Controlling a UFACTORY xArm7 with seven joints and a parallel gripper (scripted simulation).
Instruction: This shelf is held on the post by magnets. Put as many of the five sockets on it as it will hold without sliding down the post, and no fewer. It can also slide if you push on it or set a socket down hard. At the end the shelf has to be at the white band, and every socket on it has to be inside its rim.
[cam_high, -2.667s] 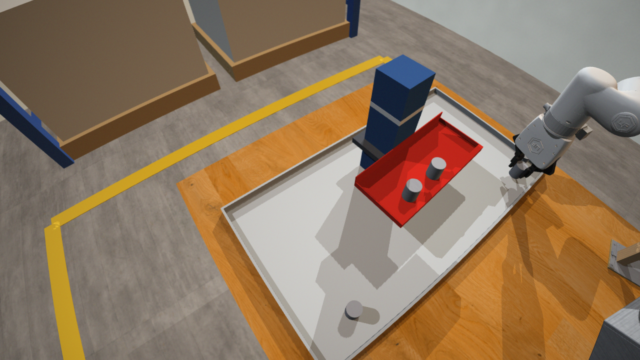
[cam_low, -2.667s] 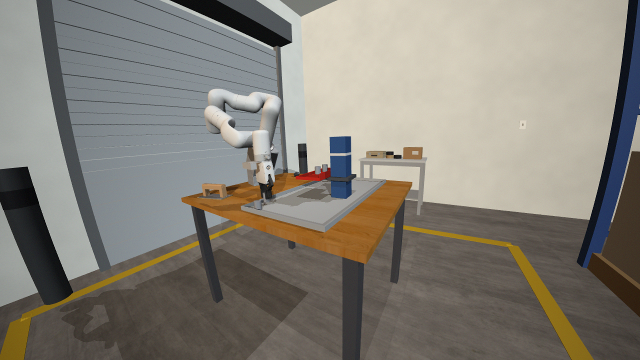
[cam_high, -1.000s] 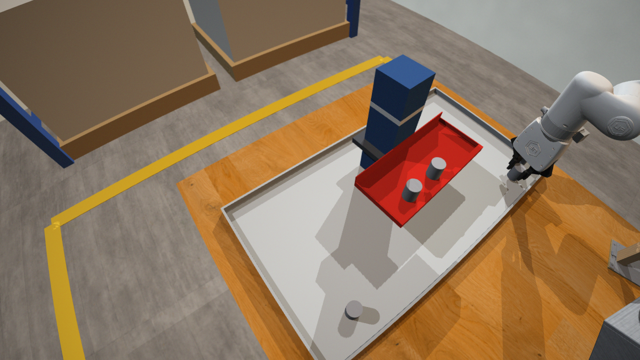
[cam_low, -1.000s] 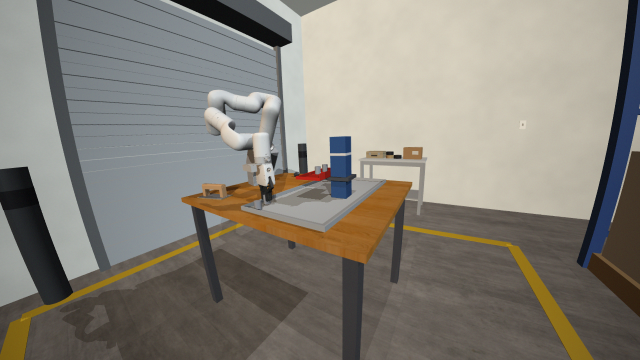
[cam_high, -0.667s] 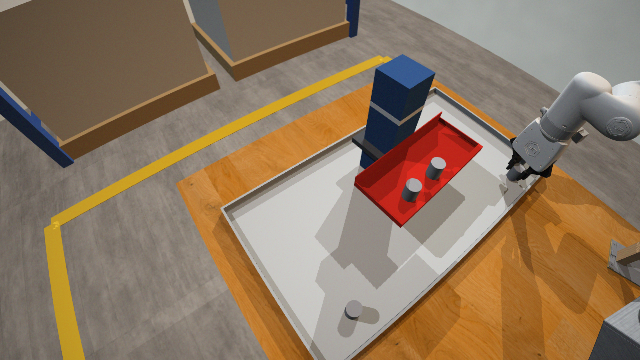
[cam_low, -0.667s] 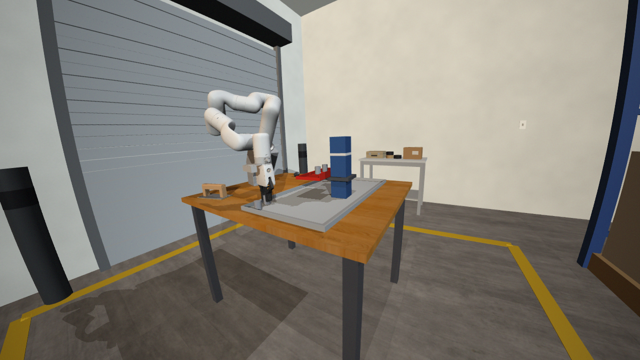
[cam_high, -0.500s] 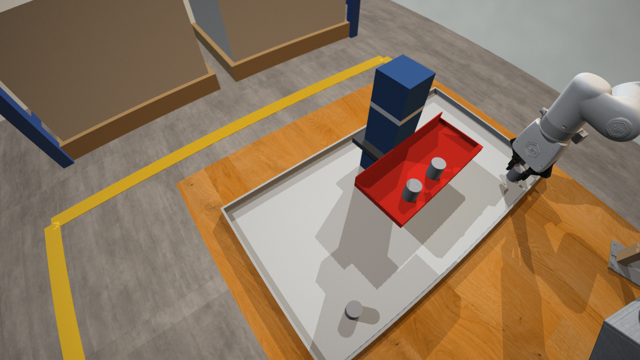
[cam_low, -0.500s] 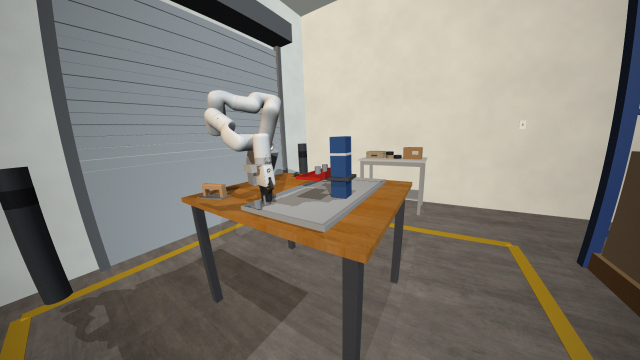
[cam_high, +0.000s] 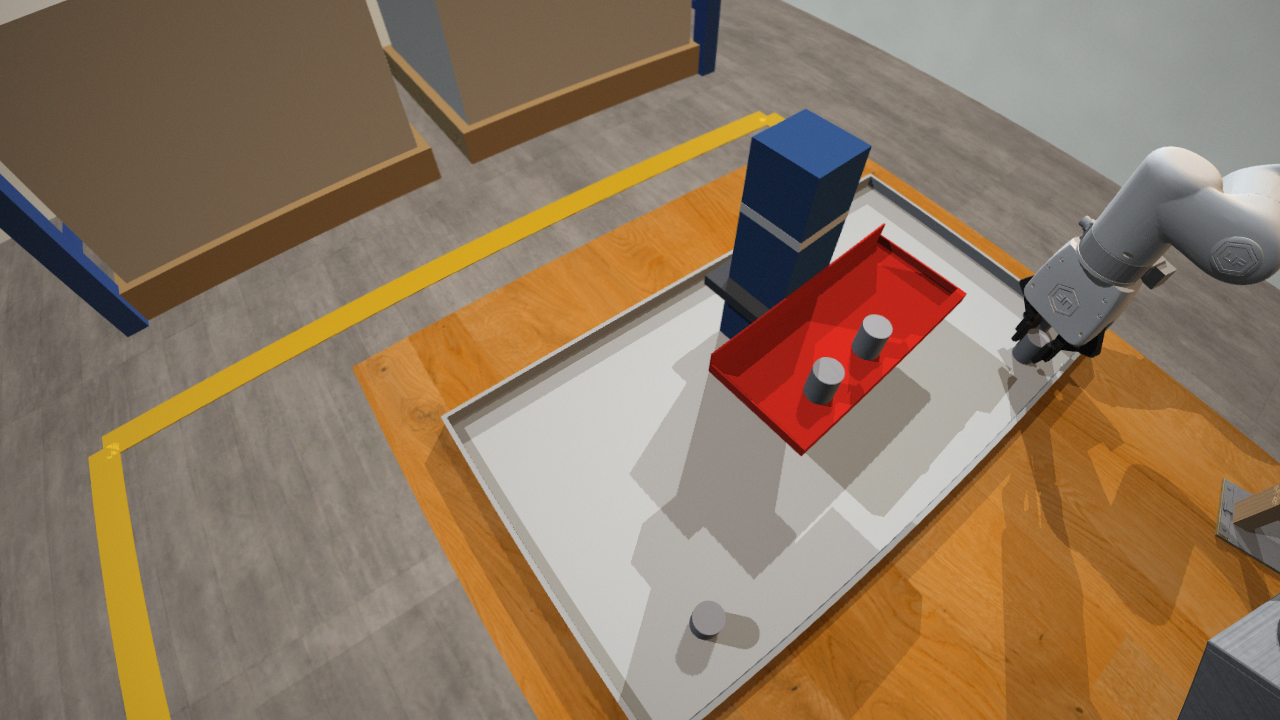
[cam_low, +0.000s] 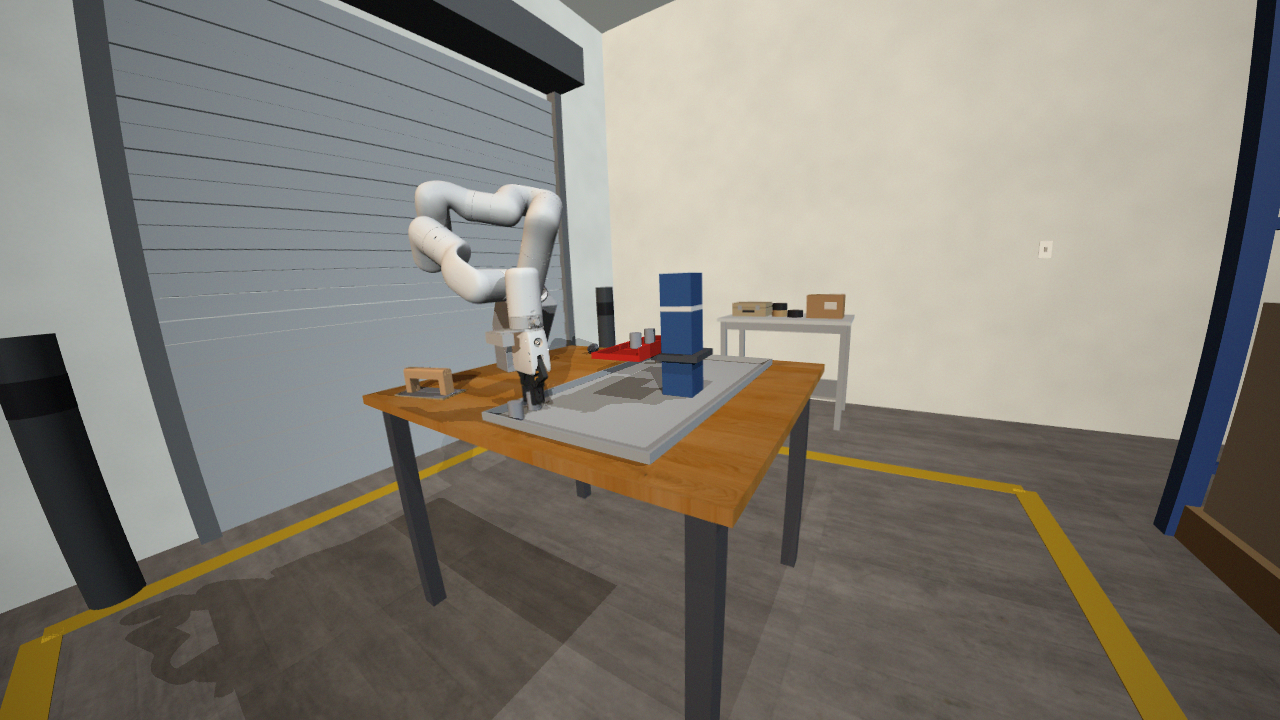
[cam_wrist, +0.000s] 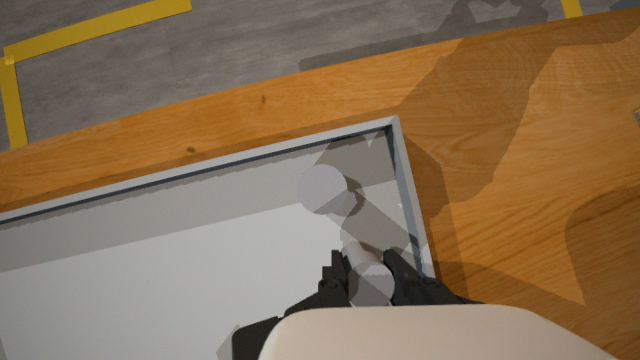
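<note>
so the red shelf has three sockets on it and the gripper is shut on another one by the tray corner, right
Not quite: the red shelf carries two sockets, not three, as the top view shows. The rest holds: the gripper is shut on a socket near the tray corner.

The tool (cam_low: 531, 391) hangs over the grey tray's (cam_low: 626, 438) near corner on the wooden table (cam_low: 716, 483).
</note>
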